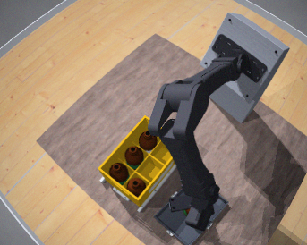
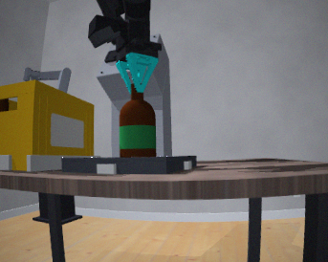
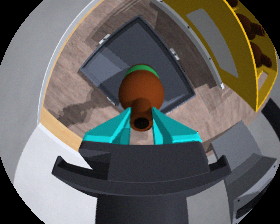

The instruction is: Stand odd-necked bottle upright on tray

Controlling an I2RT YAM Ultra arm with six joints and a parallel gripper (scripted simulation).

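A brown bottle with a green label [image 2: 138, 139] [image 3: 141, 92] stands upright inside the grey tray [image 1: 169, 223] [image 2: 80, 164] [image 3: 111, 50]. Its base is hidden behind the tray's rim in the exterior view, so its contact with the tray floor cannot be seen. My gripper [image 2: 137, 90] [image 3: 141, 111] is shut on this bottle's neck, just below the opening. In the top view the arm hides the fingers and most of the bottle. The yellow crate [image 1: 120, 190] [image 2: 18, 134] [image 3: 243, 82] holds three brown bottles [image 1: 134, 156] in one row and another bottle [image 1: 136, 185] in the near corner of the other row.
The crate stands beside the tray, with a narrow gap between them. Two crate cells next to the corner bottle show no bottle. The arm reaches over the crate's far corner from its grey base block [image 1: 232, 105]. The table's edge [image 2: 229, 188] runs in front of the tray.
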